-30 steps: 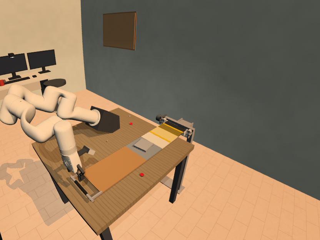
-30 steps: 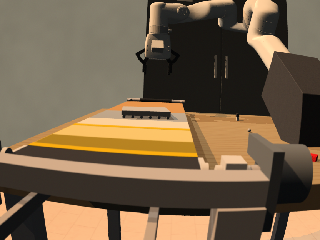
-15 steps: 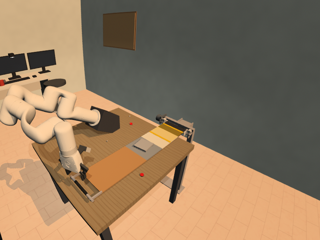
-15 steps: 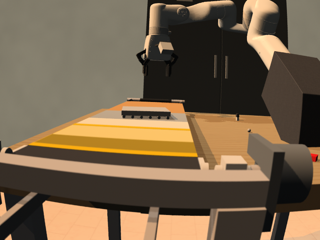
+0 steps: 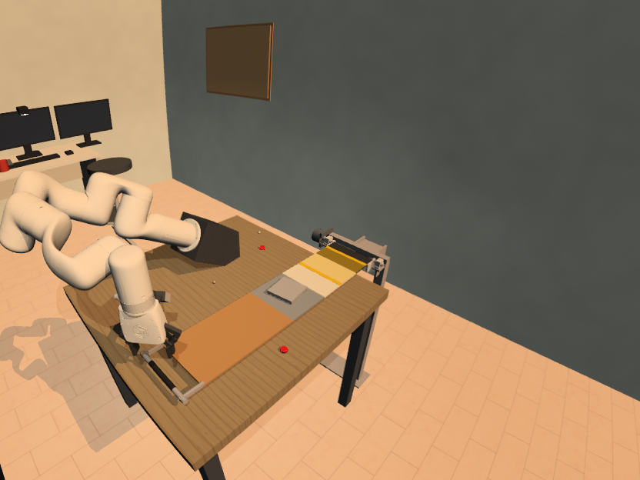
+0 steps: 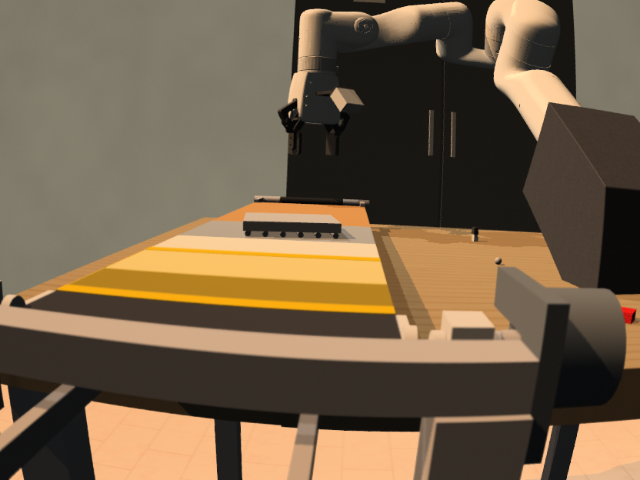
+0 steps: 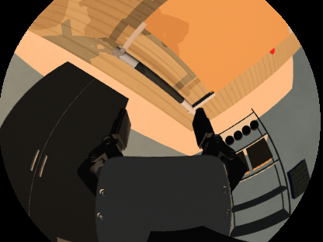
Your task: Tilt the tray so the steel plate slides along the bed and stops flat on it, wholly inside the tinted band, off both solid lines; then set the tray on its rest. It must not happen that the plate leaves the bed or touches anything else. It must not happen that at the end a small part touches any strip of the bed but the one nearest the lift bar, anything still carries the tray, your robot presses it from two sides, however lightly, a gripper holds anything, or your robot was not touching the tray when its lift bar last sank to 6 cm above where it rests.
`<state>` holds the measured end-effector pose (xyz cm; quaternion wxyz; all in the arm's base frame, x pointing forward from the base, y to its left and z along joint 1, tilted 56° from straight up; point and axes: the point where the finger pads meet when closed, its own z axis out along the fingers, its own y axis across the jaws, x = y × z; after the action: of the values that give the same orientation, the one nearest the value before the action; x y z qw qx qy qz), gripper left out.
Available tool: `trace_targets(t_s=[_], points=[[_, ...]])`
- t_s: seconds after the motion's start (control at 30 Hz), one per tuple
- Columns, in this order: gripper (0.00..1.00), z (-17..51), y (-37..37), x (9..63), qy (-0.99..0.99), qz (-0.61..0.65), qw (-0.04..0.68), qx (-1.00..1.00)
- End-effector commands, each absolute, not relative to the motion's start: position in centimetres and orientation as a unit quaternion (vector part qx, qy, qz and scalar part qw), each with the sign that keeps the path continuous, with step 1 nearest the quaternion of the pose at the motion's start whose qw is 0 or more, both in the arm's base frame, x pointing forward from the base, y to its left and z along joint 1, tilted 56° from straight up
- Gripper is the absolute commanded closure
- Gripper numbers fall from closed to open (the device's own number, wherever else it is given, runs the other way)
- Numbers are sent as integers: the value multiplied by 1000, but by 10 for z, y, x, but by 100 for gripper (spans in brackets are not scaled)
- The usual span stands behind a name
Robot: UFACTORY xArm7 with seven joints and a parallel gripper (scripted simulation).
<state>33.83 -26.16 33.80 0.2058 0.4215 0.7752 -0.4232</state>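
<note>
"Turning the pincer (image 5: pixel 151 354) (image 6: pixel 313 153) (image 7: pixel 161 115) across the bar looks like the step in hand. How does it stand?"

"Wide open with nothing between its fingers, above the lift bar (image 5: pixel 162 375) (image 6: pixel 311 200) (image 7: pixel 159 83). I'd centre it on the dark sleeve, one finger either side, before lowering."

"It looks off to one side in the wrist view."

"Then line it up first and come down straight, without nudging the tray. Take hold, raise the bar slowly, and be ready to ease it back once the plate slides."

"Where's the steel plate (image 5: pixel 286 289) (image 6: pixel 291 226)?"

"On the grey strip, beyond the orange strip (image 5: pixel 235 335) (image 6: pixel 310 208) (image 7: pixel 229 43). It must cross the near solid line (image 5: pixel 319 273) (image 6: pixel 263 253) into the tinted band (image 5: pixel 331 265) (image 6: pixel 248 268) and stop short of the far solid line (image 5: pixel 347 255) (image 6: pixel 227 301)."

"And if it runs on?"

"It could reach the hinge frame (image 6: pixel 258 351). Level early; keep contact until the tray rests, then let go of both sides."

"Anything in the way?"

"The base block (image 5: pixel 225 248) (image 6: pixel 573 206) stands beside the tray, so mind the arm's elbow. A red piece (image 5: pixel 283 349) (image 7: pixel 272 51) lies off the other side, apart from the bed."
</note>
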Motion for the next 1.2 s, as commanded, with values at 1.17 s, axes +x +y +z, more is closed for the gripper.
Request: trace_targets(t_s=[1.17], points=[[0, 330, -271, 339, 879, -469, 24, 82]])
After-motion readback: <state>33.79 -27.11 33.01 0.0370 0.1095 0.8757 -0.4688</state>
